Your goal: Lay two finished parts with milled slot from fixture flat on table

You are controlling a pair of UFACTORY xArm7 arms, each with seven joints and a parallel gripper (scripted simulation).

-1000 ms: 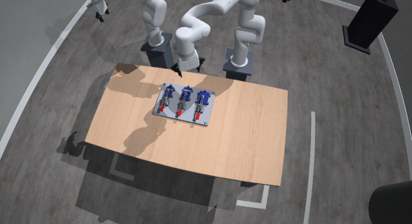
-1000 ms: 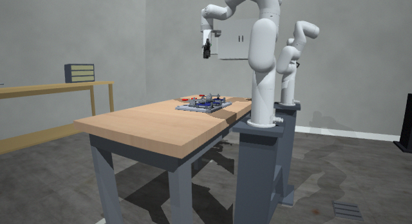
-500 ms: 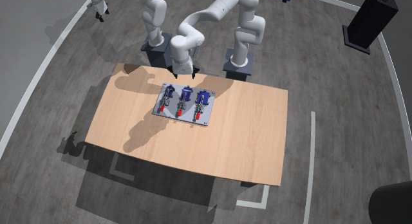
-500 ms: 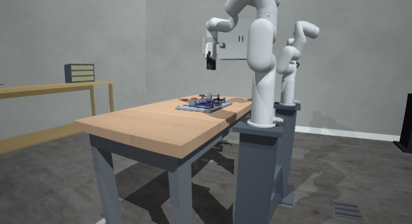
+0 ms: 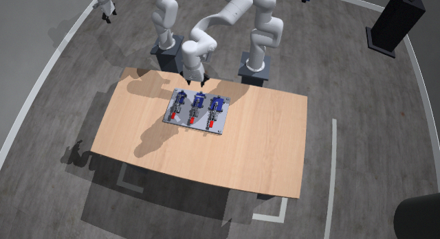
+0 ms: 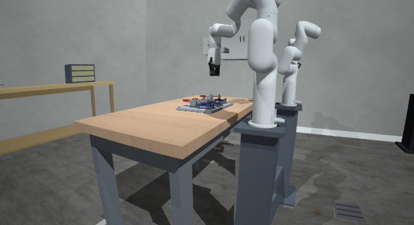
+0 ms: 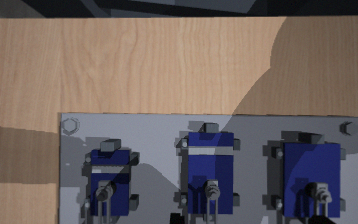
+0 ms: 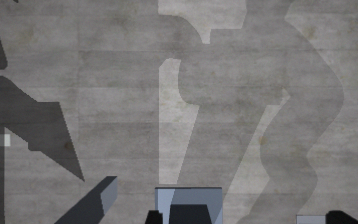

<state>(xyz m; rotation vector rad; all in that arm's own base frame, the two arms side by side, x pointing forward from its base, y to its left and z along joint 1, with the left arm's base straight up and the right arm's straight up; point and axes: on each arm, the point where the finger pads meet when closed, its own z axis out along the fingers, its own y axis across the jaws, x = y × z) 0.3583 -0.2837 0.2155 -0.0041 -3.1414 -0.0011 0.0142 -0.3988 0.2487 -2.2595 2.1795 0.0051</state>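
Observation:
The fixture plate holds three blue parts. The left part, narrow, and the middle part each show a light slot across them. The wide right part shows no slot and is the blank. A clamp tip rests over each part; the red handles lie toward the far side from the arms. My left gripper is open and empty, high above the plate's arm-side edge. My right gripper is open and empty, away from the table.
The wooden table extends around the plate. Small locating blocks stand around each part, and bolts sit at the plate's corners. The arm pedestals stand along the table's arm-side edge.

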